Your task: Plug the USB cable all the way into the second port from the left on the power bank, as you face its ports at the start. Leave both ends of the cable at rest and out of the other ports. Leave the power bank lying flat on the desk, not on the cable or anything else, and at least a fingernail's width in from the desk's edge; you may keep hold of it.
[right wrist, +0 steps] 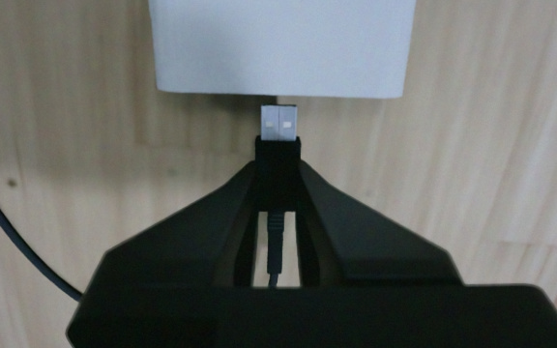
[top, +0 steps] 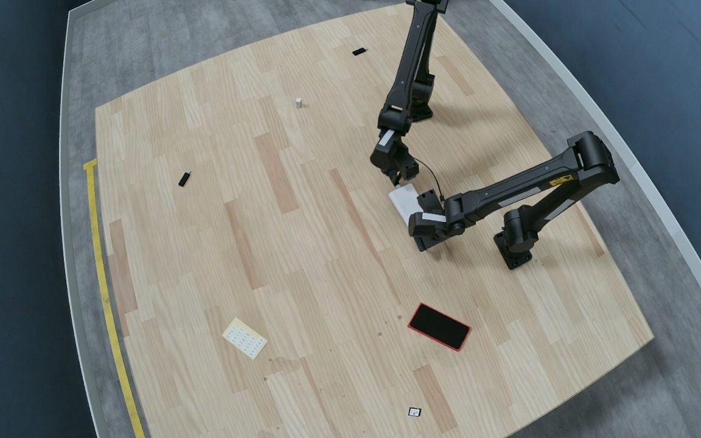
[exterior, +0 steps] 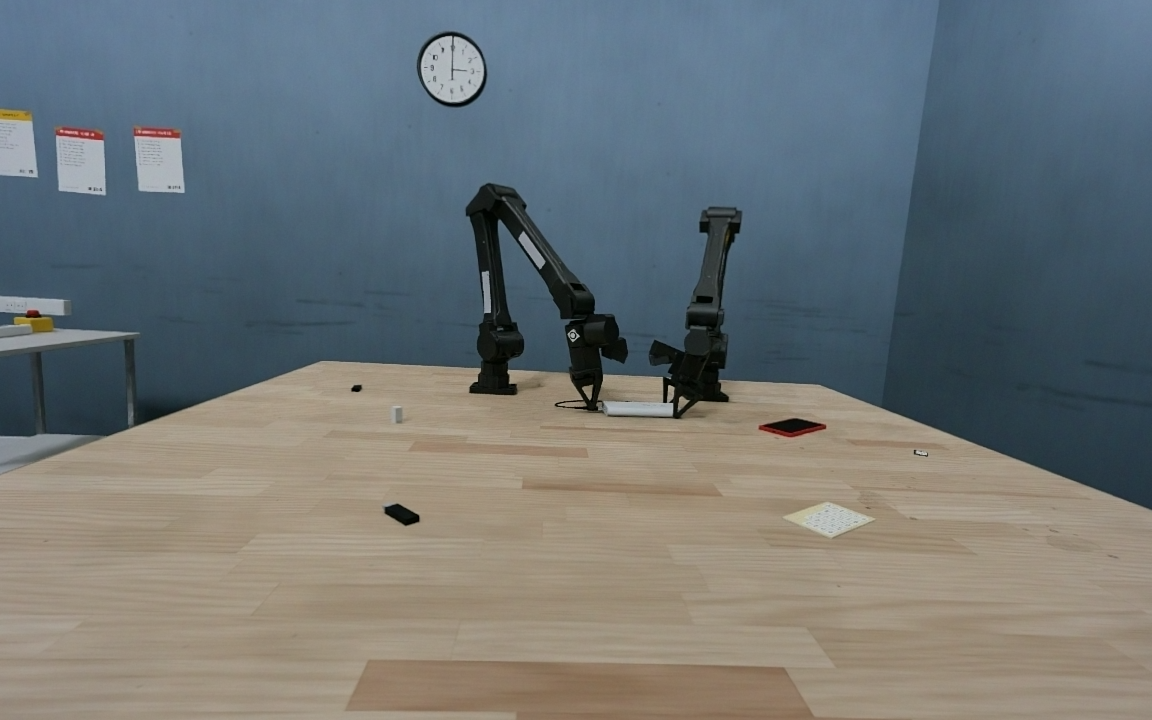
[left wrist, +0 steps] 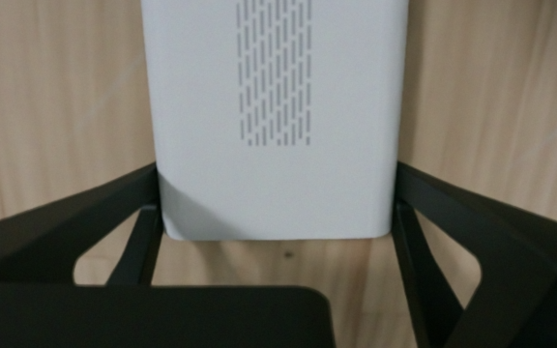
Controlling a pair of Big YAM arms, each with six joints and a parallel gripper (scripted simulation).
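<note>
The white power bank (top: 404,198) (exterior: 638,409) (left wrist: 201,72) (right wrist: 283,48) lies flat on the desk. My left gripper (left wrist: 277,175) is shut on its rear end, one finger against each long side. My right gripper (right wrist: 277,175) (exterior: 593,406) is shut on the black USB plug (right wrist: 278,155). The plug's metal tip (right wrist: 278,123) points at the port end, just short of it in the right wrist view, near the middle of its width. The port openings are hidden from above. The black cable (top: 433,173) (right wrist: 14,237) curves round beside the bank; its other end (top: 441,198) lies near the left arm.
A red-rimmed phone (top: 439,326) (exterior: 792,427), a sticker sheet (top: 244,338) (exterior: 829,519) and a memory card (top: 414,412) (exterior: 920,453) lie away from the bank. A small white block (top: 298,103) (exterior: 396,414) and two black USB sticks (top: 184,178) (top: 359,51) lie farther off.
</note>
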